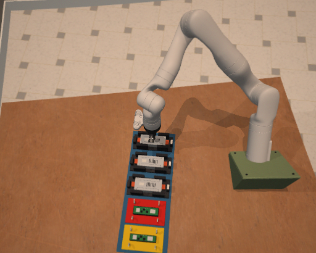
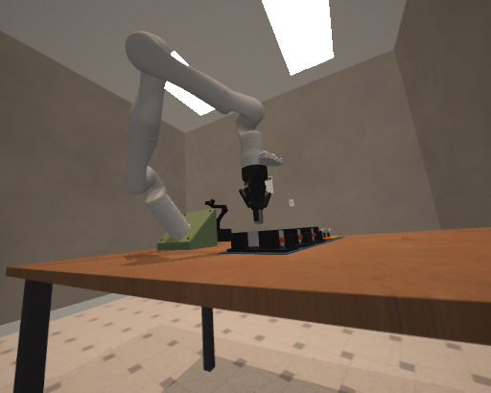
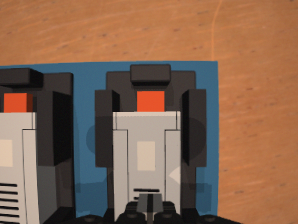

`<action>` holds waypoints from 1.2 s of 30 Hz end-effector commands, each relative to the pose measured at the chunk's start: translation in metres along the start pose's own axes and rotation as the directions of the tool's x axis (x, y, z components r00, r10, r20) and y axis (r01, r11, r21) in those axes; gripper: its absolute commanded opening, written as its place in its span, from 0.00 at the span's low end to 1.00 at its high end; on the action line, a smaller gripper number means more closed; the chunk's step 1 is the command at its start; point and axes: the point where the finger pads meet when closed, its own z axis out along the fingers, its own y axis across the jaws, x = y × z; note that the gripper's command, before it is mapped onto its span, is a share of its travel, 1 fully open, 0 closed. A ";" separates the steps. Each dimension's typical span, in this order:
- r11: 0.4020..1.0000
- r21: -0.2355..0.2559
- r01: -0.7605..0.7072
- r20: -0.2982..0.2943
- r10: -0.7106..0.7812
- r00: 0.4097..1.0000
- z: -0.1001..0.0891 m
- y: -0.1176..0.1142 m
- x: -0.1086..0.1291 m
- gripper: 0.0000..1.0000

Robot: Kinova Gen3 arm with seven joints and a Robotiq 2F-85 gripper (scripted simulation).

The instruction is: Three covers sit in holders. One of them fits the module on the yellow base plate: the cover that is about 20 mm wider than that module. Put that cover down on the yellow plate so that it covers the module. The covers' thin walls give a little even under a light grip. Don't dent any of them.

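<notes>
Three pale grey covers sit in black holders on a blue mat: the far cover (image 1: 155, 141), the middle cover (image 1: 150, 161) and the near cover (image 1: 149, 184). The yellow base plate (image 1: 142, 237) with its green module (image 1: 142, 237) lies at the mat's near end. My gripper (image 1: 151, 139) hangs over the far cover, shut and empty. In the side view the gripper (image 2: 257, 220) stands clear above the holders. In the wrist view the closed fingertips (image 3: 148, 202) show at the bottom edge over the far cover (image 3: 146, 160), with the middle cover (image 3: 15, 165) at the left.
A red plate (image 1: 145, 211) with another green module lies between the near cover and the yellow plate. The arm's green base (image 1: 262, 170) stands to the right of the mat. An orange tab (image 3: 150, 100) sits at the far cover's end.
</notes>
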 end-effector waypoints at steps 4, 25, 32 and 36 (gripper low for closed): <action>1.000 0.001 0.000 -0.002 0.000 1.000 -0.001 0.000 0.000 0.00; 1.000 0.001 0.000 -0.002 0.000 1.000 -0.001 0.000 0.000 1.00; 1.000 0.001 0.000 -0.002 0.000 1.000 -0.001 0.000 0.000 1.00; 1.000 0.001 0.000 -0.002 0.000 1.000 -0.001 0.000 0.000 1.00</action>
